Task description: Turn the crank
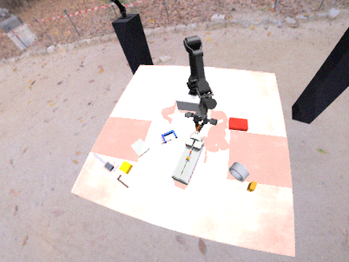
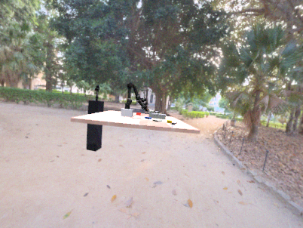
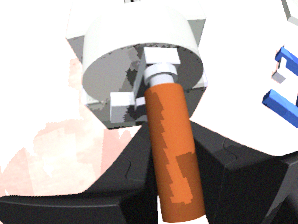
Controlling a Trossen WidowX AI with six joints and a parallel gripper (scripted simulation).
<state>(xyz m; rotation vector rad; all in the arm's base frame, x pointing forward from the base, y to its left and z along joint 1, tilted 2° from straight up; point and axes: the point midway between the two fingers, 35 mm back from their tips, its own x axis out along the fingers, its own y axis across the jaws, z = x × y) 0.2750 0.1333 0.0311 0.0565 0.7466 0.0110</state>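
Pale tabletop (image 1: 252,221) (image 2: 132,124), end effector (image 1: 199,127) (image 3: 164,127) gripping orange handle (image 1: 198,128) (image 3: 172,145), blue bracket (image 1: 167,134) (image 3: 282,108) well inside the edges, near the machine (image 1: 187,167) (image 3: 142,30)

The orange cylindrical crank handle (image 1: 199,128) (image 3: 175,150) lay clamped within the tool (image 1: 198,126) (image 3: 175,165); the grey slide machine (image 1: 183,170) (image 2: 157,115) extended beyond it.

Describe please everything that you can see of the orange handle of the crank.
The orange handle is a plain, smooth cylinder, matt and plastic-looking. At its machine end, a pale grey collar and a narrower neck join it to a light crank arm, in front of the machine's round, pale housing. The wrist view shows its far end clear of that housing, jutting out between the black fingers of the pincer, which is closed on it. Uneven darker patches, probably shadow, lie along its side.
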